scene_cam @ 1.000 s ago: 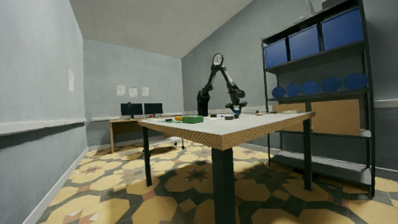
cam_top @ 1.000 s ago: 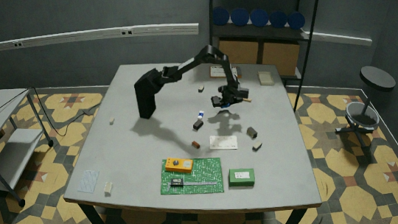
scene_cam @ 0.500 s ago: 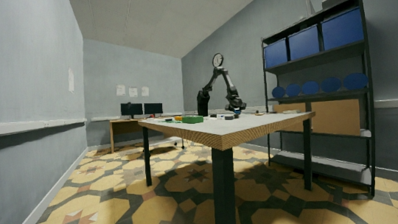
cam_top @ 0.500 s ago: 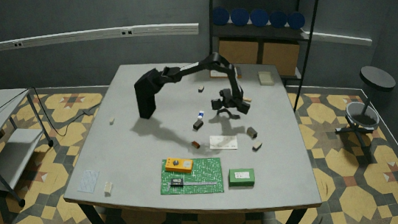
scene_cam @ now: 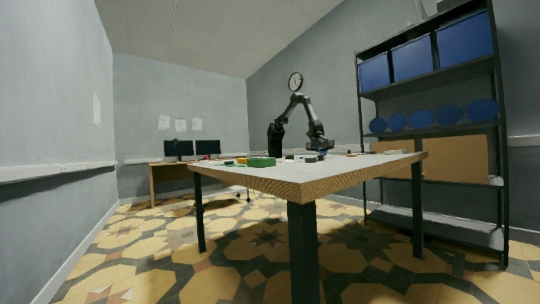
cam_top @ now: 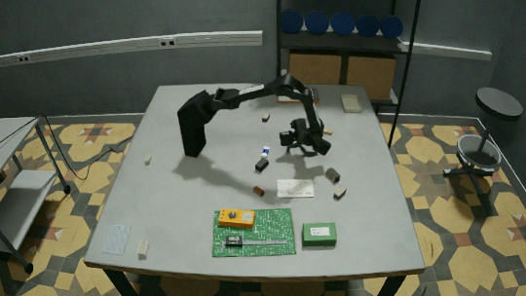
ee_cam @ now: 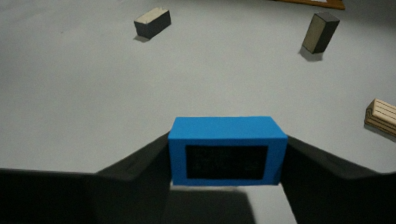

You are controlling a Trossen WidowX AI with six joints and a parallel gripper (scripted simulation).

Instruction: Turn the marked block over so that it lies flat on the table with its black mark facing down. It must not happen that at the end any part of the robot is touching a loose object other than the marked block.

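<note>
The marked block (ee_cam: 227, 150) is blue with a black rectangular mark (ee_cam: 226, 162) on the side that faces the wrist camera. My gripper (ee_cam: 222, 138) is shut on it, with one dark finger on each end. In the top view the gripper (cam_top: 292, 138) hangs above the table right of centre, tilted, with its shadow on the table below it. The block itself is hard to make out there. In the exterior view the gripper (scene_cam: 318, 145) shows small, just above the table top.
Under the wrist lie two dark blocks with cream faces (ee_cam: 152, 22) (ee_cam: 320, 32) and a wooden block (ee_cam: 381, 115). Nearby are a blue-white block (cam_top: 265, 151), a black block (cam_top: 262, 165), a paper card (cam_top: 295, 188) and a grey block (cam_top: 332, 174). A green mat (cam_top: 253, 232) lies at the front.
</note>
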